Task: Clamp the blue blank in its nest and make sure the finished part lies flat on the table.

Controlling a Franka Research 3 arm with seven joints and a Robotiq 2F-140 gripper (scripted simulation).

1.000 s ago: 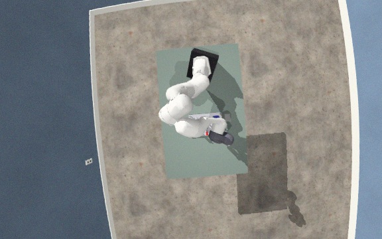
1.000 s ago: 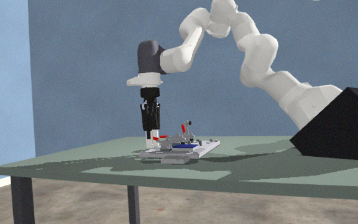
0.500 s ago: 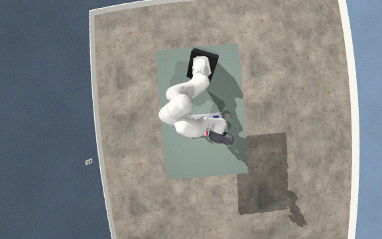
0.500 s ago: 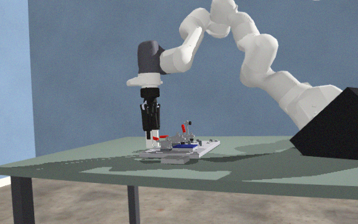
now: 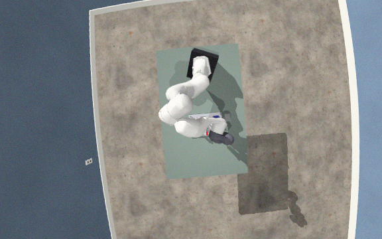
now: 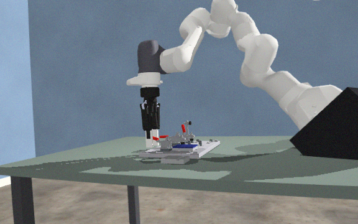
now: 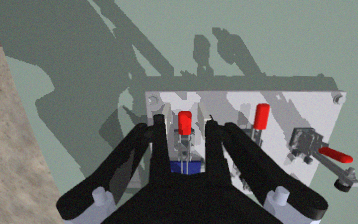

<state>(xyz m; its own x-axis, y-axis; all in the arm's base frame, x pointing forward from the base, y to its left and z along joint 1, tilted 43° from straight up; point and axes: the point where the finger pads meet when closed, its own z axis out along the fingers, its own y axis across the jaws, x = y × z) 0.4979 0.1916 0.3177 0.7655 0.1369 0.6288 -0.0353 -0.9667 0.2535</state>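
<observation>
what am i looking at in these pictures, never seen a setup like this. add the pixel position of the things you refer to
It is one white jointed robot arm [image 5: 179,104] [image 6: 260,59] ending in a black two-finger gripper [image 6: 148,137] [image 7: 184,110]. The top picture looks down on the whole table; the exterior one views it from the side; the wrist one looks past the fingers from the arm's end.

On the green table [image 5: 194,162] [image 6: 73,168] [image 7: 280,40] lies a pale flat plate [image 6: 208,149] [image 7: 220,102] carrying metal clamps with red handles. A blue-topped block [image 6: 185,145] [image 7: 184,166] sits at the nearest one. A grey flat block [image 6: 175,160] lies beside the plate.

The gripper's fingers stand partly open on either side of one red handle [image 7: 185,122], with visible gaps, so nothing appears held.
</observation>
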